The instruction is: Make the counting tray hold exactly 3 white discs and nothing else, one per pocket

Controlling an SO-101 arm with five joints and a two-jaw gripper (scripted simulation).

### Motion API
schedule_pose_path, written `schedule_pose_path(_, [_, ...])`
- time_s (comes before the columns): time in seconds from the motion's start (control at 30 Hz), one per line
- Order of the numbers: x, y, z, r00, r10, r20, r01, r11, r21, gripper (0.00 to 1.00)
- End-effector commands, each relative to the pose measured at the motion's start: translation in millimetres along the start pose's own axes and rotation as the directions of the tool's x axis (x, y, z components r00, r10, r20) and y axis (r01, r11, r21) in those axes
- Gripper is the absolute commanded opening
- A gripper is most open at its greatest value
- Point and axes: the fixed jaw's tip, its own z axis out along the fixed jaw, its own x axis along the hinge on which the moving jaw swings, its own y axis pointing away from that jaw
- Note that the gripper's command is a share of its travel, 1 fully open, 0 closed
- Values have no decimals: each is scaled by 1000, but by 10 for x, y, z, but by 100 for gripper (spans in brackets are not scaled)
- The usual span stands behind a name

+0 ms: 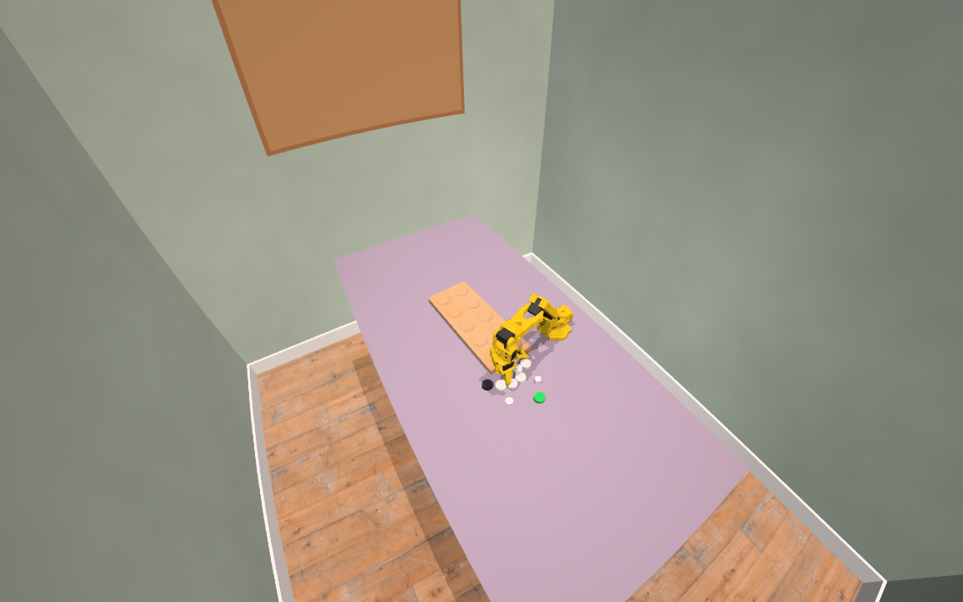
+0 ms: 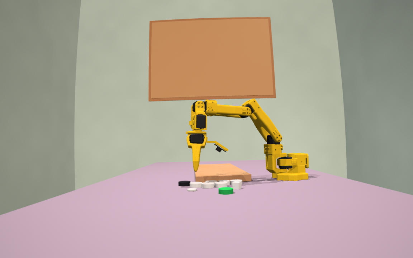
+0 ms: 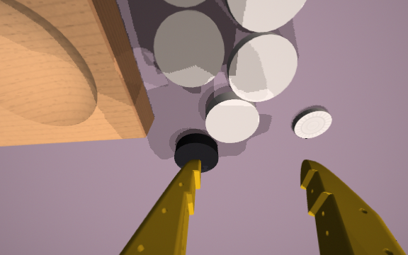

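Observation:
The wooden counting tray lies flat on the table, and every pocket I can see is empty. Several white discs lie in a cluster on the table just off the tray's near end. A black disc lies at the cluster's left end. My gripper points straight down, a little above the table by the tray's near corner. It is partly open with nothing between its fingers. One fingertip is over the black disc.
A green disc lies nearest the front of the cluster. A small thin white disc lies apart from the rest. A small white block stands to the right. The arm's base is behind the tray's right side.

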Motion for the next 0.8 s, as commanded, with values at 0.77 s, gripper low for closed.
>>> schedule_pose_path(0.77, [144,-7,-199,995,30,-97,-27,999,33,27])
